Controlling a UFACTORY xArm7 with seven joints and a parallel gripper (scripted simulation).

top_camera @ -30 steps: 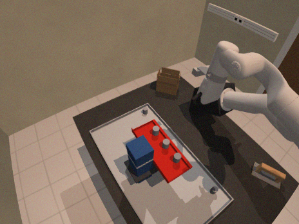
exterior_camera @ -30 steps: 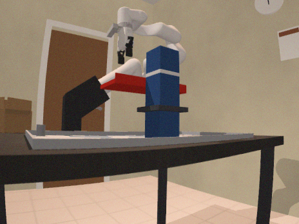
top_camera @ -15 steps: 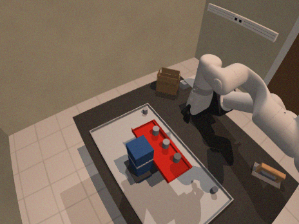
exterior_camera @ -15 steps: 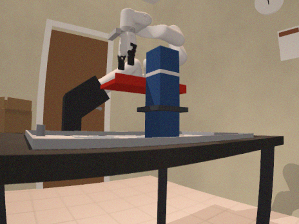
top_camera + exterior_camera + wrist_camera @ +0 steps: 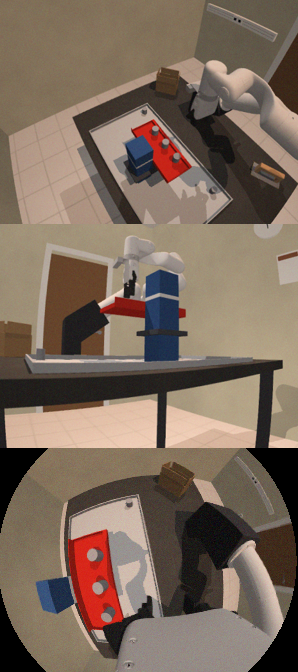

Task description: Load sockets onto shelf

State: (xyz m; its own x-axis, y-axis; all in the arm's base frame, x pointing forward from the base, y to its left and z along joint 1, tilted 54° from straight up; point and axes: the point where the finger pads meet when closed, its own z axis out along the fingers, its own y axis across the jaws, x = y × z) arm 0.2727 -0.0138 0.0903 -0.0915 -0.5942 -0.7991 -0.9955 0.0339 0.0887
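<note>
A red shelf (image 5: 162, 161) (image 5: 128, 309) (image 5: 85, 570) with a raised rim sits against the side of an upright blue post (image 5: 140, 149) (image 5: 162, 318) (image 5: 57, 596). The post has a white band (image 5: 142, 163) (image 5: 160, 295) near its top. In the exterior view the shelf appears lower than the band, but I cannot tell from that angle whether the two are level. A dark collar (image 5: 162, 333) surrounds the post below the shelf.

Three grey sockets stand in a row on the shelf, apart from each other and inside its rim: a first socket (image 5: 155, 130), a middle socket (image 5: 165, 143) and a third socket (image 5: 176, 158). Two more are down in the pale tray (image 5: 112, 141) (image 5: 96, 366): a corner socket (image 5: 144, 111) (image 5: 40, 354) (image 5: 129, 504) and a far-end socket (image 5: 213, 190).

The claw (image 5: 129, 295) (image 5: 168, 603) points down by the shelf in the exterior view, partly open, with nothing between its fingers. I cannot tell whether it touches the shelf.

The tray lies on a dark desk (image 5: 180, 119) (image 5: 96, 391) (image 5: 165, 548), with a cardboard box (image 5: 167, 84) (image 5: 16, 338) (image 5: 176, 480) beyond one end and an orange-handled tool (image 5: 271, 172) to one side.
</note>
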